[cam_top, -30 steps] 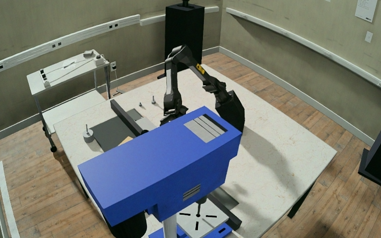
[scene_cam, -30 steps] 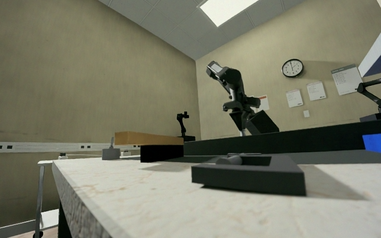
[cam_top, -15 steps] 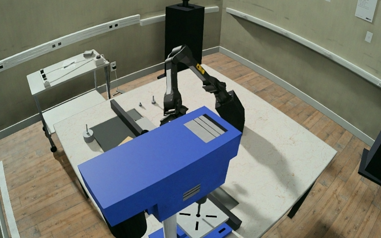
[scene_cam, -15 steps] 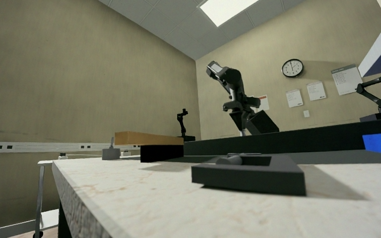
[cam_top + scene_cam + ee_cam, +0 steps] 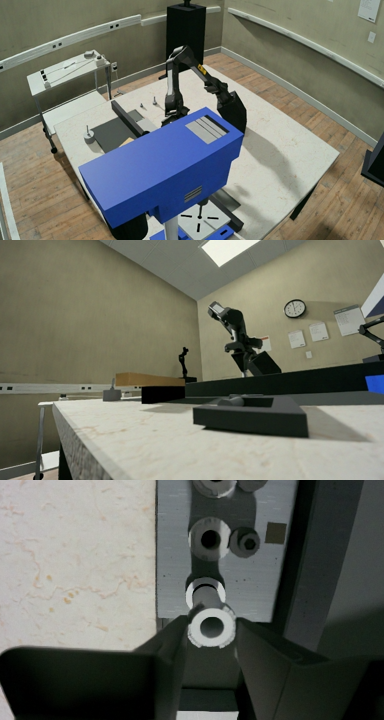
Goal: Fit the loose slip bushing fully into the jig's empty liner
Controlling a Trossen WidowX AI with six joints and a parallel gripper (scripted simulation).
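Jaws pinch the slip bushing by its head, shank tip over the empty liner in the grey plate.

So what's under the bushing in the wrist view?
The bushing, gripped by the hand, hangs over the jig plate's nearest liner. Only the liner's rim shows; its bore is covered.

No word or number can be read in any view. A yellow warning label with a black symbol is borne by the arm's upper link — its symbol is too small to be made out. Printed sheets are pinned on the wall beside a clock — their lines and its numerals are blurred.
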